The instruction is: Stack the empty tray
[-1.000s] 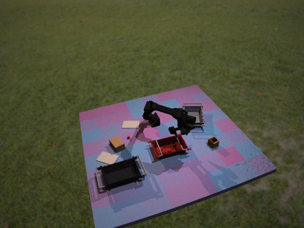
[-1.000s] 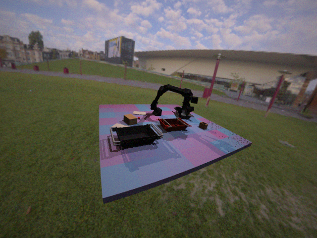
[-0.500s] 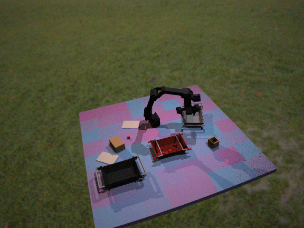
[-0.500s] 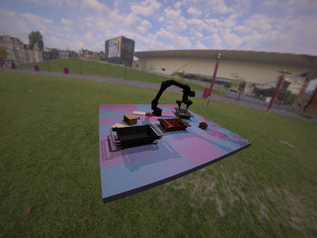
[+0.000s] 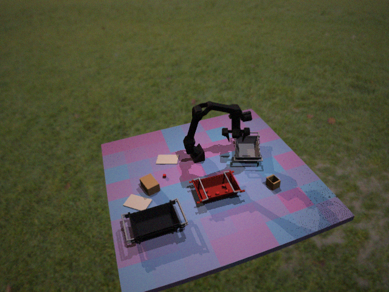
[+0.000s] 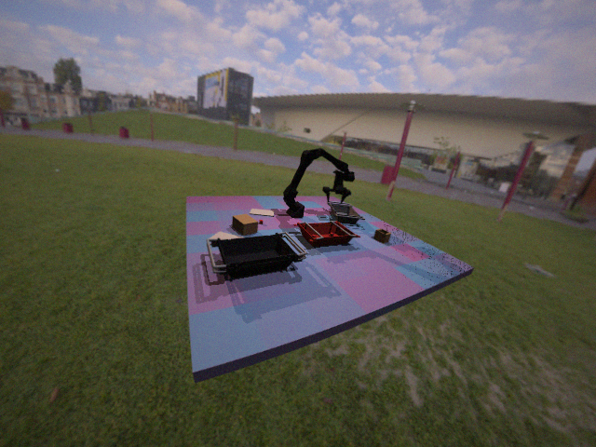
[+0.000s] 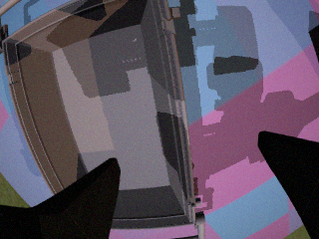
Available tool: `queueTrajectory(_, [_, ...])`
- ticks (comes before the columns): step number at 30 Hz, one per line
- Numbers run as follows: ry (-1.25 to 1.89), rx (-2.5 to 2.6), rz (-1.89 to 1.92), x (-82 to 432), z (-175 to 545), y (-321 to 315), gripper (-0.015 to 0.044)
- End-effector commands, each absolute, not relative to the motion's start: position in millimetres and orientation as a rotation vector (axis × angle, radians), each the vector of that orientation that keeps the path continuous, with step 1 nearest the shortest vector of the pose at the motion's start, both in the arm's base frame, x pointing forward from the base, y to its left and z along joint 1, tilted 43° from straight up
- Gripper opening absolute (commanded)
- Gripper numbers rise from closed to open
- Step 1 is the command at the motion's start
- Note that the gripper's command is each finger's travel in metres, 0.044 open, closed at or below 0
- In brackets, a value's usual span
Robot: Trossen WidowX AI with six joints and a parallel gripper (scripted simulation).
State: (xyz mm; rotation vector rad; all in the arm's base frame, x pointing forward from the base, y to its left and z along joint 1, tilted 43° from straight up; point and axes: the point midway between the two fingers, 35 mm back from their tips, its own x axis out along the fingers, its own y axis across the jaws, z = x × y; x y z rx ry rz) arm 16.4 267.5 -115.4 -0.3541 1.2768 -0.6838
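Open gripper [image 5: 235, 139] [image 6: 336, 199] [image 7: 190, 153] over the grey tray [image 5: 247, 159] [image 6: 345, 214] [image 7: 140, 199], right of centre!
Fingers wide apart, nothing between; mid-frame from above, two bars span the red tray [image 5: 216, 188] [image 6: 328, 235].

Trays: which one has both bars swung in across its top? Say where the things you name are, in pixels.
The red tray [image 5: 216, 184] [image 6: 327, 234], middle of the three, small red blocks inside. Its two bars cross over the opening; those on the black and grey trays sit out at the ends.
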Motion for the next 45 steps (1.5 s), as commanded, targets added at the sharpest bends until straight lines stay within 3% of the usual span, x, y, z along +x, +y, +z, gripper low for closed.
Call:
queueTrajectory(1, [1.275,-0.350,-0.696,14,-122,261,0.0440])
queueTrajectory(25, [1.274,-0.350,-0.696,25,-180,210,0.0440])
queueTrajectory(39, [1.274,-0.350,-0.696,25,-180,210,0.0235])
queueTrajectory(45, [1.274,-0.350,-0.696,25,-180,210,0.0195])
